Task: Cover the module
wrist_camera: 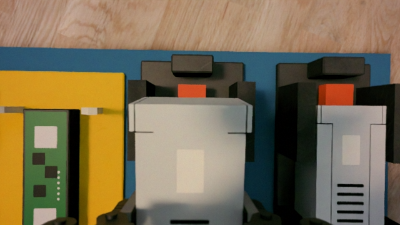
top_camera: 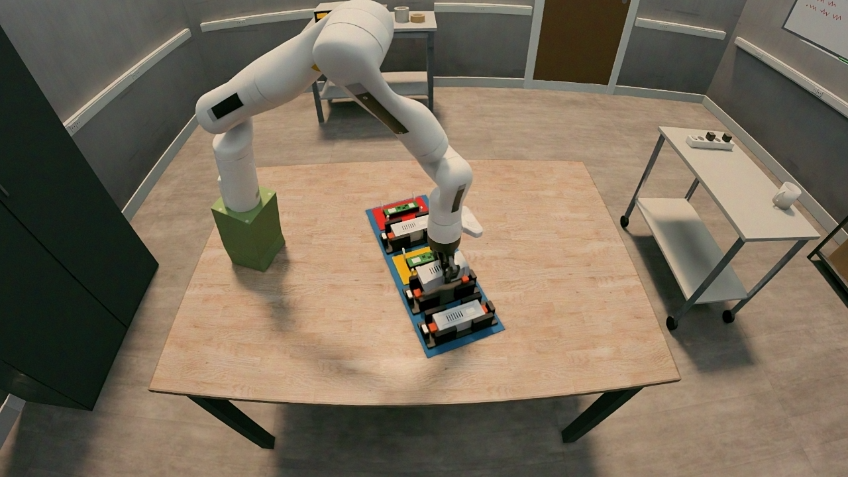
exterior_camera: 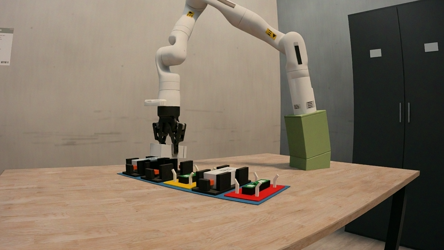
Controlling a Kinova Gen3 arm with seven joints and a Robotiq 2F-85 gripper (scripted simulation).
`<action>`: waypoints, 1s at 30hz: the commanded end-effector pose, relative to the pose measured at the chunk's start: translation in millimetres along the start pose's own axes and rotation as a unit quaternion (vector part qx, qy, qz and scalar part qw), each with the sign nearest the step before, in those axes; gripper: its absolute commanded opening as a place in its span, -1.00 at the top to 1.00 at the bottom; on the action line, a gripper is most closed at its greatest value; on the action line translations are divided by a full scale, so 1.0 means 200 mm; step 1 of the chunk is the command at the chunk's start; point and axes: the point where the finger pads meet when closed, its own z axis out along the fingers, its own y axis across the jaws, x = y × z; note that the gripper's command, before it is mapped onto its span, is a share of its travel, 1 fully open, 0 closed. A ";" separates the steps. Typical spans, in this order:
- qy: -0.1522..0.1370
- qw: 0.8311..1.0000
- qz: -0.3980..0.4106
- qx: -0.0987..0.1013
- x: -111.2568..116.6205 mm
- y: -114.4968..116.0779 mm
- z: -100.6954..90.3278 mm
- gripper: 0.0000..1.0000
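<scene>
My gripper (top_camera: 449, 275) (exterior_camera: 169, 148) (wrist_camera: 190, 207) is shut on the sides of a light grey cover (top_camera: 428, 275) (exterior_camera: 157, 149) (wrist_camera: 190, 125). The cover is held level above its black holder (top_camera: 443, 298) (wrist_camera: 192, 66), clear of it. The yellow base plate (top_camera: 401, 269) (exterior_camera: 179, 185) (wrist_camera: 103, 156) lies beside that holder, left in the wrist view. It bears the green-topped module (top_camera: 420, 258) (wrist_camera: 50, 182) between pale angled posts. A narrower cover (top_camera: 458, 314) (exterior_camera: 144, 160) (wrist_camera: 351, 115) sits in the end holder. Another cover (top_camera: 409, 226) (exterior_camera: 221, 172) sits in the holder between the yellow and red plates.
A red plate (top_camera: 377, 219) (exterior_camera: 232, 196) with another module and pale posts is at the far end of the blue base (top_camera: 429, 351) (wrist_camera: 264, 187). Black holder walls and orange blocks stand around the seated covers. The wooden table (top_camera: 551, 266) surrounds the base.
</scene>
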 end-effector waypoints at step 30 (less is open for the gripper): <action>0.001 1.000 0.000 -0.001 0.00 0.00 -0.12 1.00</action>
